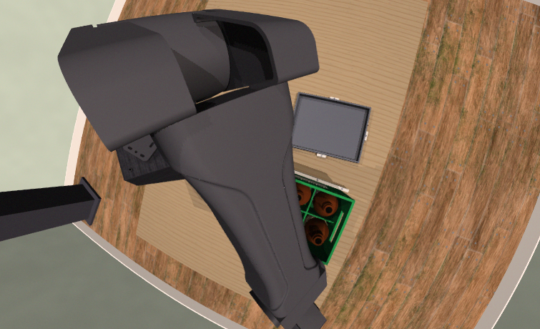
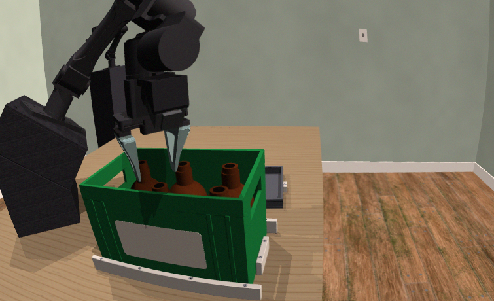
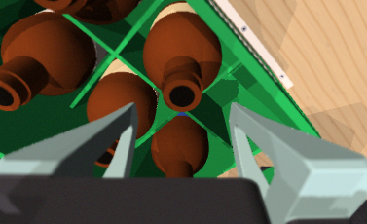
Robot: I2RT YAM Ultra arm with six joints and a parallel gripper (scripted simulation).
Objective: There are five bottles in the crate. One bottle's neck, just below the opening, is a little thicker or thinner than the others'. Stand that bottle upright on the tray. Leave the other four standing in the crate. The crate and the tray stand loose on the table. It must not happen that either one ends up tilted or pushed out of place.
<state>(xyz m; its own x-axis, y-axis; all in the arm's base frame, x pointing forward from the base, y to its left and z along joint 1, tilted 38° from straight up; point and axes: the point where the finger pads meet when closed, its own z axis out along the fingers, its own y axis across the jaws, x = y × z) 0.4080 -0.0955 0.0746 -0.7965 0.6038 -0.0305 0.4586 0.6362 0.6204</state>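
Tabletop (image 1: pixel 370 48) (image 2: pixel 294 149) (image 3: pixel 345 39), apparently wooden, green-walled room

Counted at and around one claw (image 2: pixel 157 176) (image 3: pixel 183 104) with two fingers (image 2: pixel 175 149): five brown bottles (image 1: pixel 325 204) (image 2: pixel 229 179) (image 3: pixel 181 49), at and below fingertip level, with all five visible in the exterior and wrist views and three in the top view. Around those bottles, beneath the claw's body, one green crate (image 1: pixel 340 227) (image 2: pixel 166 216) (image 3: pixel 257 63), bearing one pale label panel (image 2: pixel 161 245) on the wall seen in the exterior view. Lower than the claw, near the crate's foot, three white strips (image 1: pixel 321 181) (image 2: pixel 177 278) (image 3: pixel 244 30) visible from the exterior. Well off to one side of the claw and lower, one gray tray (image 1: pixel 329 126) (image 2: pixel 274 203), edged by three small white tabs (image 1: pixel 321 155) (image 2: pixel 284 184) in the top view. Beneath it all, one table (image 1: pixel 365 48) (image 2: pixel 294 149) (image 3: pixel 340 39).
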